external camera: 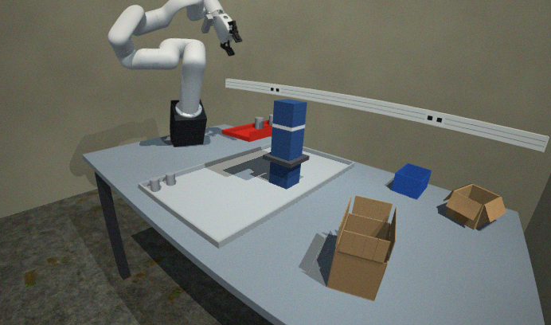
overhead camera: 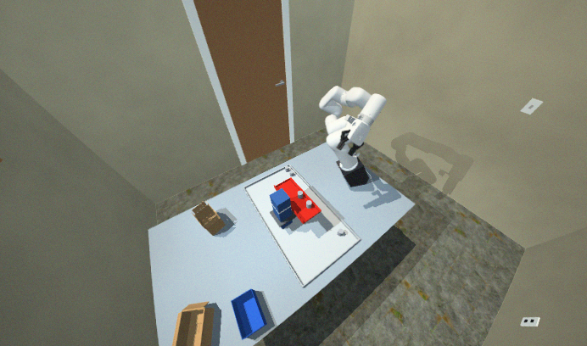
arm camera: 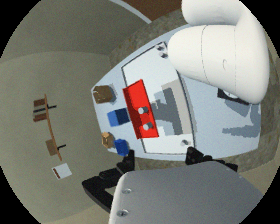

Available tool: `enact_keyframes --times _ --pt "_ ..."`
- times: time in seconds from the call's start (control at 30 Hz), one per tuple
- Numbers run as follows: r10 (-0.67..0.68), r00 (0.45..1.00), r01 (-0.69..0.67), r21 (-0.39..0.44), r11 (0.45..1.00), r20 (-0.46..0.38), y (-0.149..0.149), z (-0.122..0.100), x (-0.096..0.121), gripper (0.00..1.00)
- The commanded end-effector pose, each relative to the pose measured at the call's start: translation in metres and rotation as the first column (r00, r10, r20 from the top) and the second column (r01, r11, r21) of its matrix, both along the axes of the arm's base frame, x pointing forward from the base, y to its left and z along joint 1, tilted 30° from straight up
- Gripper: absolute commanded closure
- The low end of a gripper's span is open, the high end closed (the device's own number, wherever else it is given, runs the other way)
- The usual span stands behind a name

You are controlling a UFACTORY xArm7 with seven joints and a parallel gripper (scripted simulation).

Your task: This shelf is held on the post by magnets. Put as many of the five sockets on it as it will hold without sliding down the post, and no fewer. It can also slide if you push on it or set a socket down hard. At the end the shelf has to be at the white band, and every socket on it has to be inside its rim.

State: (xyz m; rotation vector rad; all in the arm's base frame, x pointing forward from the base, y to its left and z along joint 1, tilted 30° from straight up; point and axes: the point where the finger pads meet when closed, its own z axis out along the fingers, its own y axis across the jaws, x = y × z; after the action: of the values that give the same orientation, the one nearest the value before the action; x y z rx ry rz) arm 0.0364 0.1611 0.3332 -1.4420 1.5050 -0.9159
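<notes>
The red shelf (overhead camera: pixel 287 186) (external camera: pixel 249 135) (arm camera: pixel 135 95) sits against the blue post (overhead camera: pixel 280 197) (external camera: pixel 287 142) (arm camera: pixel 118 117). In the exterior view it meets the post near the height of the white band (external camera: pixel 288 127); its join is hidden behind the post. Two grey sockets stand inside its rim: one socket (overhead camera: pixel 299 194) (arm camera: pixel 142 110) near the middle, the other socket (overhead camera: pixel 309 203) (arm camera: pixel 148 126) toward one end. Two more sockets (external camera: pixel 154 184) (external camera: pixel 170 178) stand in a corner of the white tray (overhead camera: pixel 313 258) (external camera: pixel 212 217). Another socket (overhead camera: pixel 341 232) (arm camera: pixel 184 143) is near its opposite end. My gripper (overhead camera: pixel 344 150) (external camera: pixel 235 46) is open, empty, high near the arm's base.
A dark collar (external camera: pixel 285 159) surrounds the post below the shelf. A blue bin (overhead camera: pixel 249 313) (external camera: pixel 411 181), an open cardboard box (overhead camera: pixel 208 218) (external camera: pixel 360 266) and another cardboard box (overhead camera: pixel 194 324) (external camera: pixel 474 205) stand on the table outside the tray.
</notes>
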Motion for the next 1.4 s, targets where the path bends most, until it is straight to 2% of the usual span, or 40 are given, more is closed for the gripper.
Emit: enact_keyframes --times 0.0,0.1,0.23,1.37 --pt "-0.015 0.993 0.004 0.089 0.996 0.118 -0.006 -0.013 -0.042 0.0" --pt "-0.023 0.987 0.004 0.125 0.992 0.156 -0.008 -0.021 -0.053 0.0" --pt "-0.025 0.986 0.003 0.131 0.991 0.163 -0.008 -0.022 -0.055 0.0" --pt "-0.025 0.986 0.003 0.132 0.991 0.163 -0.008 -0.022 -0.055 0.0"
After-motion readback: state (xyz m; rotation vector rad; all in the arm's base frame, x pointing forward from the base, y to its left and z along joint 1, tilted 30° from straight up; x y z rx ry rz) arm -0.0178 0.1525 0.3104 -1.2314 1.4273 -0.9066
